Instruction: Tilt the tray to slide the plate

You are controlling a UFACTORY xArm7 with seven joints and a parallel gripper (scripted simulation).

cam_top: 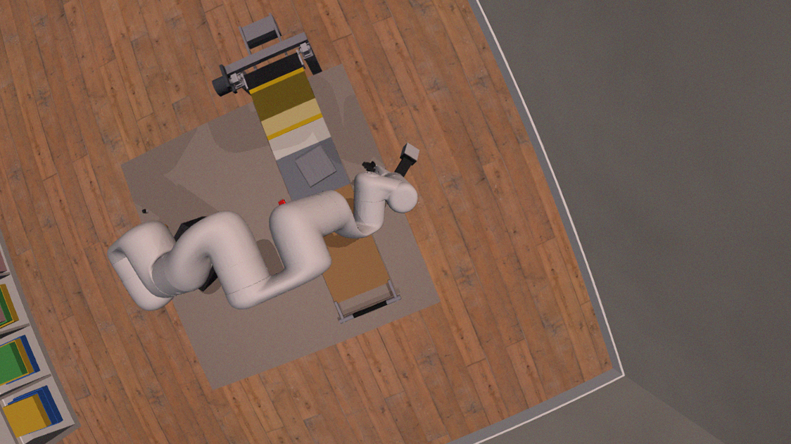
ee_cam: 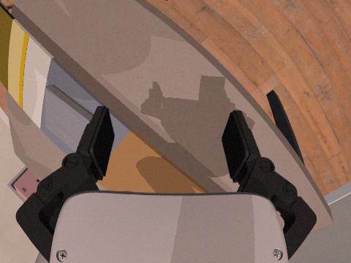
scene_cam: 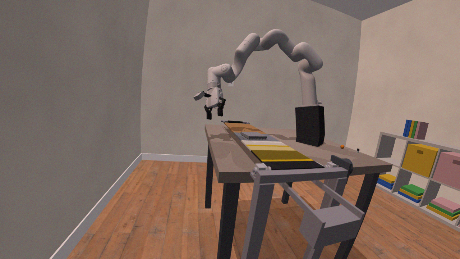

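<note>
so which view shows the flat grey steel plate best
The top view: the flat grey steel plate shows whole, on the tray's grey section, short of the yellow lines. The exterior view shows it edge-on; the wrist view shows only a cropped sliver behind the open gripper.

The smooth white rounded-link arm (scene_cam: 283, 41) rises from a black box-shaped pedestal (scene_cam: 318, 135). Its pale grey hand (ee_cam: 169, 143) carries black fingers and four small corner screws.

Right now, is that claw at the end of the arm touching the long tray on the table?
Apart. In the exterior view the open gripper hangs in the air above the table's far end, with bare wall showing between its fingertips and the tray below.
</note>
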